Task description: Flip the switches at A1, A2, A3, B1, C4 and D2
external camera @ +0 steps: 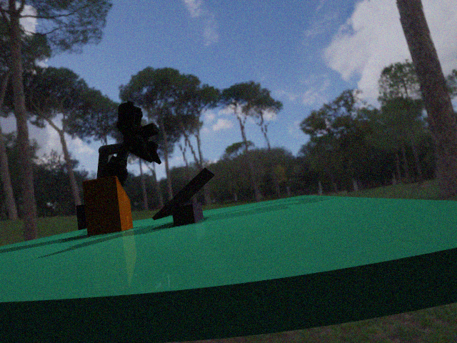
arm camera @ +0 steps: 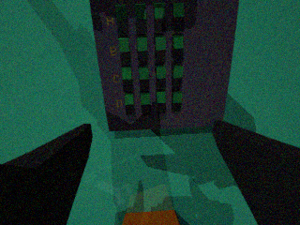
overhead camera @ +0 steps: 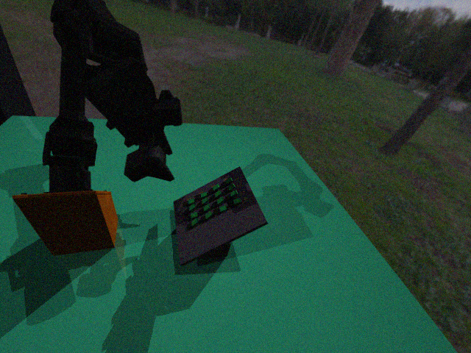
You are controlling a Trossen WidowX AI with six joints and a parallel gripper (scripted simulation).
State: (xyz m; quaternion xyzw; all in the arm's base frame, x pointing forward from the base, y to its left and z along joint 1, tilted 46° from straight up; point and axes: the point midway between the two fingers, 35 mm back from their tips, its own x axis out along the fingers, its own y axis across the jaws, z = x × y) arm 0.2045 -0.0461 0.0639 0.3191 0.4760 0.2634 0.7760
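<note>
A dark purple switch panel (overhead camera: 224, 228) (external camera: 184, 191) (arm camera: 211, 61) stands tilted on a small block on the green table (overhead camera: 304, 284). It carries a grid of green rocker switches (overhead camera: 213, 201) (arm camera: 151, 56) in four rows and four columns, with row letters down its left side. My gripper (overhead camera: 151, 167) (external camera: 149, 151) is open and empty. It hangs in the air to the arm side of the panel, well above the table, touching nothing. In the wrist view its two dark fingers frame the table in front of the panel's near edge.
An orange box (overhead camera: 72, 220) (external camera: 106, 204) (arm camera: 150, 218) stands on the table by the arm's base, left of the panel. The table's far edge and right edge drop off to grass.
</note>
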